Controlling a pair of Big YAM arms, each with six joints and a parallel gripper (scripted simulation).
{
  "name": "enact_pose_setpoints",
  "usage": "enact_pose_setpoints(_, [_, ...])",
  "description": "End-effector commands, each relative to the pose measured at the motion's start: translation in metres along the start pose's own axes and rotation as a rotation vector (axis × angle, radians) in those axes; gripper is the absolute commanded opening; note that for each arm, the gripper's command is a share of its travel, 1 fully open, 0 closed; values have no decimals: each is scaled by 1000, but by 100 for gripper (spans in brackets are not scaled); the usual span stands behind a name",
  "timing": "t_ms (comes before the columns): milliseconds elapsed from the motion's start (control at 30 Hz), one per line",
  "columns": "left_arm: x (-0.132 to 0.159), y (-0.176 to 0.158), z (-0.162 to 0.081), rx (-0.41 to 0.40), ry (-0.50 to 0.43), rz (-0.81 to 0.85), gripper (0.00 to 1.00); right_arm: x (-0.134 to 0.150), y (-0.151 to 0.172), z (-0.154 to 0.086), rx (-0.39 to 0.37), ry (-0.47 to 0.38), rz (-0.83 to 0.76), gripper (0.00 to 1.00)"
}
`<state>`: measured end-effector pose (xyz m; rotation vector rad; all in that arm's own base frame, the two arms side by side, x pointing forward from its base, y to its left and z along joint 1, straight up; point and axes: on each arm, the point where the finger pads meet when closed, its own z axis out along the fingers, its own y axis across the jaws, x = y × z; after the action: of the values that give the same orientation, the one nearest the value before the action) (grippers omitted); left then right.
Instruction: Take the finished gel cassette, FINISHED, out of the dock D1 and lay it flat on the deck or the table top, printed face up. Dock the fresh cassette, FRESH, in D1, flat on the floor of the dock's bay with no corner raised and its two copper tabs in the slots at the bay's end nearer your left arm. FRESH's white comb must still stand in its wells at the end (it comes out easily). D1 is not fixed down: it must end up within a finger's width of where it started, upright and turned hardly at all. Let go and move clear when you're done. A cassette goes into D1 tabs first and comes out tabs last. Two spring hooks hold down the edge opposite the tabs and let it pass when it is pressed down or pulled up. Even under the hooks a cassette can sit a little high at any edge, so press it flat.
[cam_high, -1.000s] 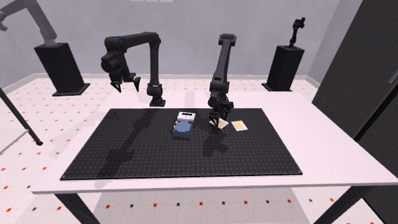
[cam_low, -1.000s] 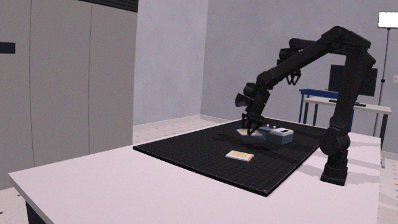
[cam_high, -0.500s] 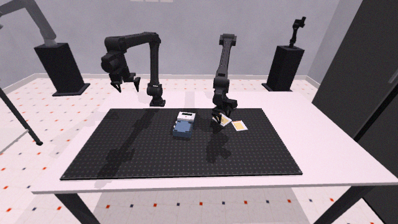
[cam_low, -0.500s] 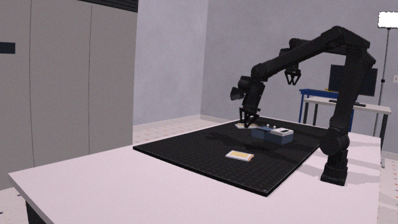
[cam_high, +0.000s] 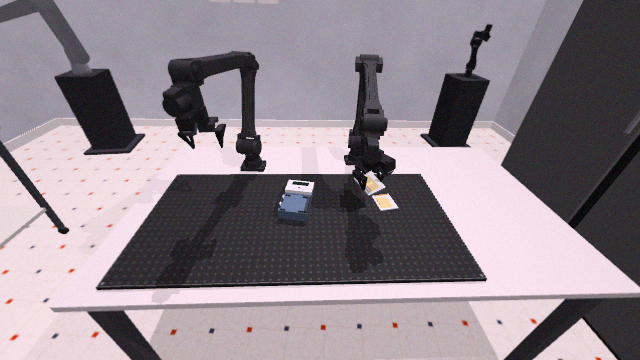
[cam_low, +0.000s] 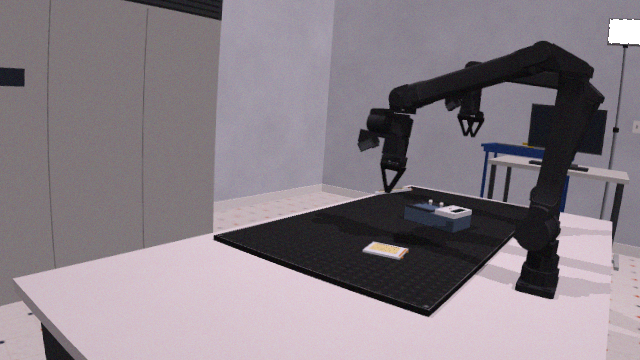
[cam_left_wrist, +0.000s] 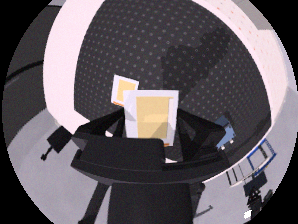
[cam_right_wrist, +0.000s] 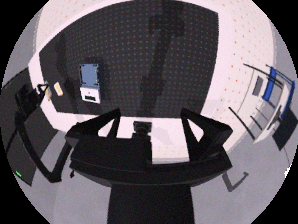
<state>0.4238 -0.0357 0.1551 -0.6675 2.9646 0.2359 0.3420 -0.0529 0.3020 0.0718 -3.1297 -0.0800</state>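
Note:
My left gripper (cam_high: 372, 181) (cam_low: 388, 190) is shut on a white-edged cassette with a yellow face (cam_left_wrist: 152, 117) (cam_right_wrist: 48, 93), held above the deck, face up, a copper tab showing at its lower edge in the left wrist view. Another cassette (cam_high: 385, 202) (cam_low: 385, 250) (cam_left_wrist: 126, 90) (cam_right_wrist: 58, 89) lies flat on the deck, yellow face up. I cannot read which is FRESH or FINISHED; no comb is clear. The blue dock D1 (cam_high: 294, 204) (cam_low: 417, 214) (cam_right_wrist: 90, 75) stands upright; no cassette shows in its bay. My right gripper (cam_high: 207, 145) (cam_low: 470, 135) (cam_right_wrist: 150, 111) is open and empty, high up.
The dock's white end block (cam_high: 299, 187) (cam_right_wrist: 90, 94) faces the arm bases. The black perforated deck (cam_high: 225, 250) (cam_low: 300, 255) lies on the white table (cam_high: 525, 240) (cam_low: 200, 300). In the top view the lying cassette is right of the dock, near the held one.

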Motion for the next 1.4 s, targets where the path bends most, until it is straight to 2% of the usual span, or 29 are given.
enact_pose_setpoints(0, [-25,3,-42,44,-51,63,0,-14,-1,-23,7,-41,-15,100])
enact_pose_setpoints(533, [-35,58,-91,85,31,274,0,-14,-1,-23,7,-41,-15,100])
enact_pose_setpoints(600, [-35,58,-91,85,31,274,0,-14,-1,-23,7,-41,-15,100])
enact_pose_setpoints(767, [-34,77,-108,119,62,377,0,-14,-1,-23,7,-41,-15,100])
enact_pose_setpoints(1100, [-29,112,-143,161,85,478,0,-14,-1,-23,7,-41,-15,100])
enact_pose_setpoints(1200, [-28,116,-146,161,85,478,0,-14,-1,-23,7,-41,-15,100])
enact_pose_setpoints(1233, [-27,119,-150,161,85,478,0,-13,4,-22,17,-39,-46,0])
enact_pose_setpoints(1367, [-27,119,-150,161,85,478,0,-12,23,-17,58,-29,-173,0])
